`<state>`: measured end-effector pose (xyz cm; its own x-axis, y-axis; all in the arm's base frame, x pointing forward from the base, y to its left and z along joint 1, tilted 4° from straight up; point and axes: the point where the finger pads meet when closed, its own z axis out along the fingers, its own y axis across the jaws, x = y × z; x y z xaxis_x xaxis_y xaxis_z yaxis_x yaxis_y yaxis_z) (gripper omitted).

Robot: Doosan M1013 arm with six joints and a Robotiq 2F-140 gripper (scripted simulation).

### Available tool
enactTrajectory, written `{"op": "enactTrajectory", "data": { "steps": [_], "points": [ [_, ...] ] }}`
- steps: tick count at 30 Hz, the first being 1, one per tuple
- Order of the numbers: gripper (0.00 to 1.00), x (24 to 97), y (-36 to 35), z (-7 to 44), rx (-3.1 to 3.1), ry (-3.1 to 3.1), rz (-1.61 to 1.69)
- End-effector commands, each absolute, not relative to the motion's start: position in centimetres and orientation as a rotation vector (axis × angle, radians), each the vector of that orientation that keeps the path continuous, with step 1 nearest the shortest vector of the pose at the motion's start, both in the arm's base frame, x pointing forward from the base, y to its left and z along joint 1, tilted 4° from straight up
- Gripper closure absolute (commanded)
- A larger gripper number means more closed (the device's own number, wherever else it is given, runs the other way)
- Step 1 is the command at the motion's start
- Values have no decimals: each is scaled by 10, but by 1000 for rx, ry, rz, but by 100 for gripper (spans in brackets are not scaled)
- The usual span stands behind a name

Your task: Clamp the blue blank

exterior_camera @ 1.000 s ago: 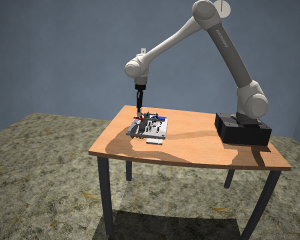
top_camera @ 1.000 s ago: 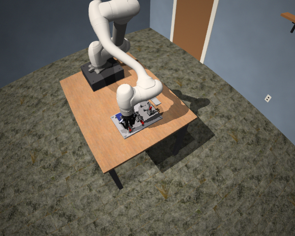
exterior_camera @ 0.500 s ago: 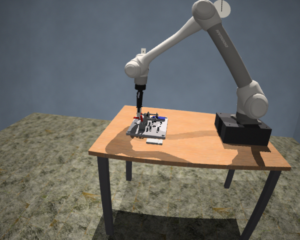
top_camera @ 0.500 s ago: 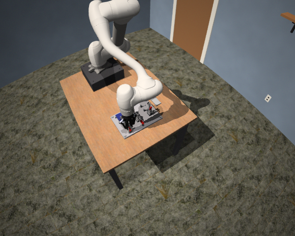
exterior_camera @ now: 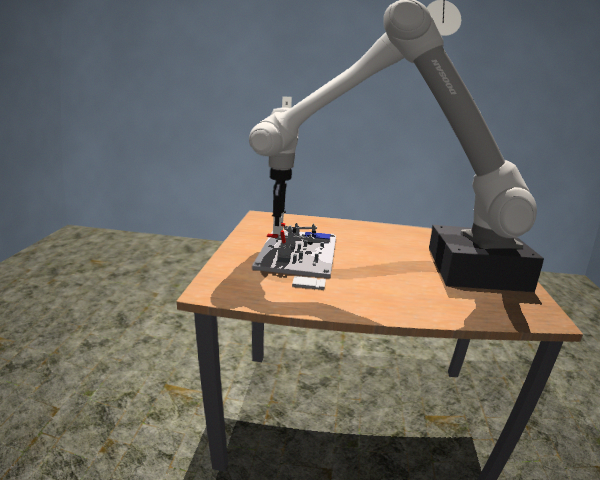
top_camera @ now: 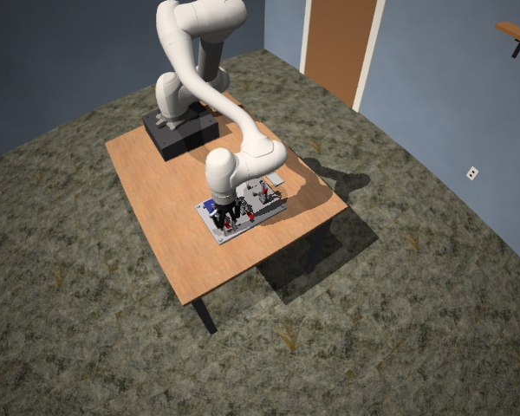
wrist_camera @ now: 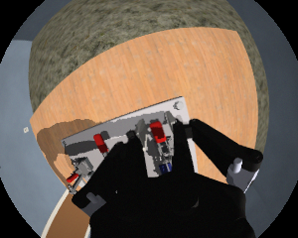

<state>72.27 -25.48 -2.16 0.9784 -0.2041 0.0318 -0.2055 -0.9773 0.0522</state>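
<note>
The blue blank lies in the end nest of the grey fixture plate, partly hidden by clamp and gripper. My gripper is low over that nest's clamp, slightly open. Its fingers stand on either side of the red clamp handle, with gaps beside it in the wrist view. The clamp's bar reaches over the blank; whether it is locked or exactly level is too small to tell. The pale finished part lies flat on the table beside the plate; its slot is barely visible.
Two other clamps stand on the plate, with a middle red handle and a far red handle. The arm's dark base block stands at the other end of the wooden table.
</note>
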Motion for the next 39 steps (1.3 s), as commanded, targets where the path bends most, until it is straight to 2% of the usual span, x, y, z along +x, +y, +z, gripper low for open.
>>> {"op": "enactTrajectory", "data": {
  "steps": [1, 15, 29, 39],
  "points": [
    [72, 723, -255, -21, 3070, -318, 41],
    [72, 723, -255, -20, 3070, -318, 41],
    [72, 722, -252, 27, 3070, -318, 41],
    [72, 722, -252, 29, 3070, -318, 41]
  ]
}}
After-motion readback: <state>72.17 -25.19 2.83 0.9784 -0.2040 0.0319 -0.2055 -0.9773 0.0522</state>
